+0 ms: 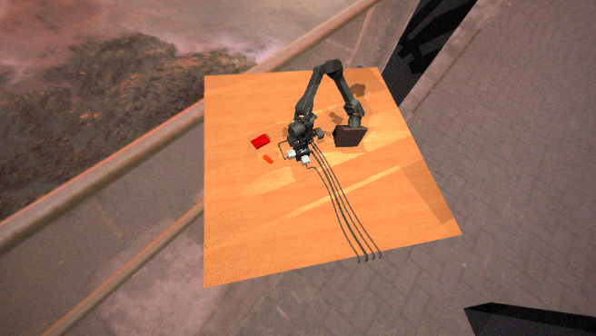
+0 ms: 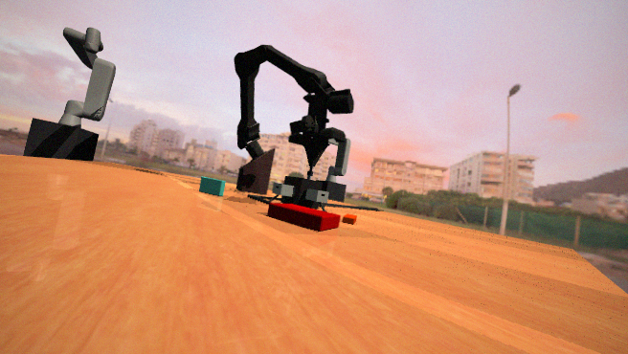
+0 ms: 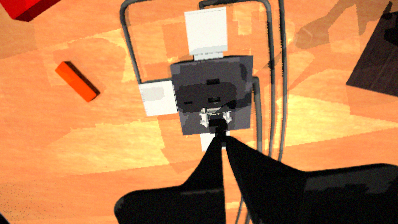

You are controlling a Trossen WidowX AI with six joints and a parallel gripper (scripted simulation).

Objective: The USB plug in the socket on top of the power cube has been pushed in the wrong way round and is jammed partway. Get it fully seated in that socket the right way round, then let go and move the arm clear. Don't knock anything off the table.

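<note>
The power cube (image 1: 302,154) (image 2: 301,192) (image 3: 192,75) is dark grey, with small slots in its top and white plugs (image 3: 206,30) (image 3: 159,98) (image 2: 282,189) (image 2: 316,195) at its sides. My gripper (image 2: 310,169) (image 3: 221,141) points down over the cube, shut on the small dark USB plug (image 3: 218,123). The plug is at the near part of the top in the wrist view, with bright silvery edges around it. The fingertips hide much of it. How deep it sits and which way round it is cannot be told. In the top view the arm hides the fingertips.
A red block (image 1: 261,141) (image 2: 303,216) (image 3: 25,7) and an orange block (image 1: 268,159) (image 2: 349,219) (image 3: 77,81) lie beside the cube. A teal block (image 2: 212,186) stands farther off. Dark cables (image 3: 271,65) run past the cube. My arm's brown base (image 1: 350,137) (image 2: 258,174) stands nearby.
</note>
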